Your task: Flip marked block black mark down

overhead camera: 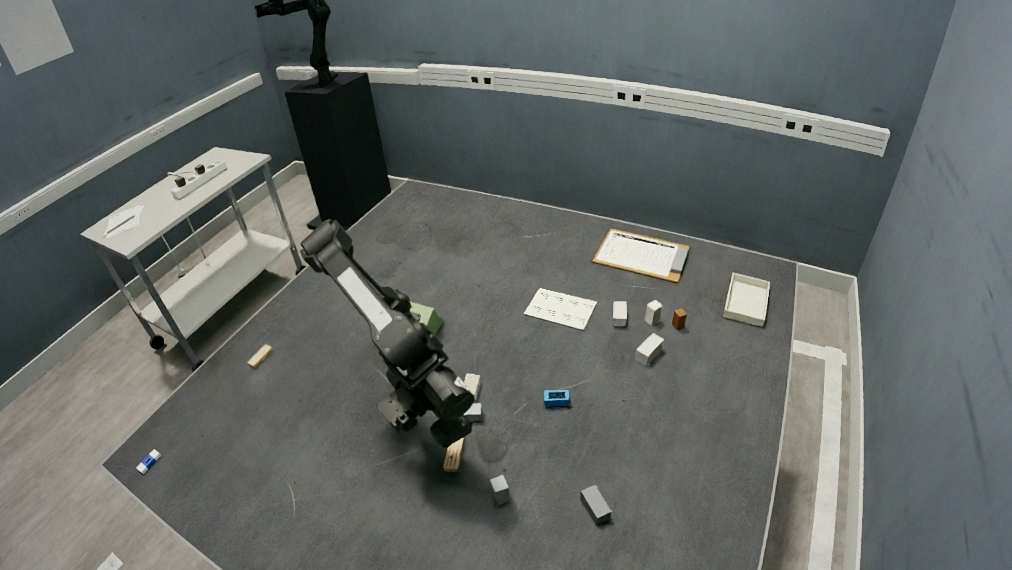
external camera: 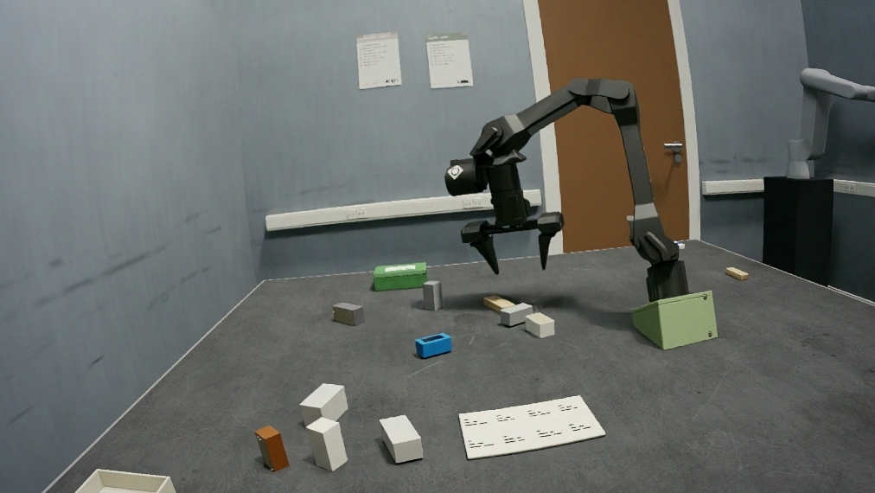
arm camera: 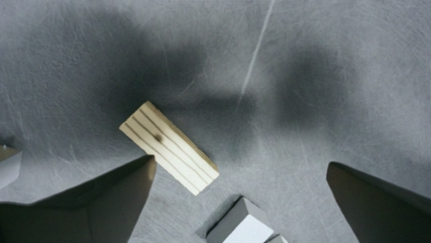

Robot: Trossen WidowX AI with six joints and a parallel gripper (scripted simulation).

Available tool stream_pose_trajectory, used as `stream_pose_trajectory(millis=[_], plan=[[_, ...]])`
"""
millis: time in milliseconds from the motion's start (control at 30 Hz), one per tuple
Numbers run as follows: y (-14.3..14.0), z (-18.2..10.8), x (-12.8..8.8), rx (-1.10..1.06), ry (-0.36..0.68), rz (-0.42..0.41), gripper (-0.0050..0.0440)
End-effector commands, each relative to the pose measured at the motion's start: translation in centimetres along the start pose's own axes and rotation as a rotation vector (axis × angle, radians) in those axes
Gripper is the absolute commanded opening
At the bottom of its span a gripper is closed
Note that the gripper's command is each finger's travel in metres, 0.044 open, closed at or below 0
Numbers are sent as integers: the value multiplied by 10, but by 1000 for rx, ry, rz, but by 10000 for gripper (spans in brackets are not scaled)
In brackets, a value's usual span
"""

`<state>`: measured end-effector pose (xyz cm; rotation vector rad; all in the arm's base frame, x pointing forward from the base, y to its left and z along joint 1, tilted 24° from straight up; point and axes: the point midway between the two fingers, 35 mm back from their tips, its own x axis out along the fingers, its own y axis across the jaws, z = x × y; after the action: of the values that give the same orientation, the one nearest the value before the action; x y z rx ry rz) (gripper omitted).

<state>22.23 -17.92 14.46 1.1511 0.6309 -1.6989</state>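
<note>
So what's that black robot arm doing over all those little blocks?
The black robot arm's gripper hangs open above the grey table, holding nothing. Right below it lies a flat, pale wooden block with a small dark mark on top, next to a grey block. It seems about to reach down for the wooden one.

From above, the arm (overhead camera: 368, 304) hides part of the wooden block (overhead camera: 453, 455) and two small blocks beside it.

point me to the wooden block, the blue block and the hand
wooden block (arm camera: 168, 147): wrist view, middle of its grained top face.
blue block (external camera: 433, 345): exterior view, its long side face.
hand (external camera: 519, 259): exterior view, midway between the two fingertips; open, holding nothing, above the table.
</note>
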Motion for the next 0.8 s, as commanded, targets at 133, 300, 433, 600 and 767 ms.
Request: stream_pose_trajectory(millis=[133,300,433,600,767], plan=[[26,-25,-5,-352,14,35,440],[45,-56,-7,-706,12,58,440],[55,-78,-8,-937,7,73,440],[67,-111,-10,-1262,-5,94,440],[72,-133,-11,-1468,-17,107,440]])
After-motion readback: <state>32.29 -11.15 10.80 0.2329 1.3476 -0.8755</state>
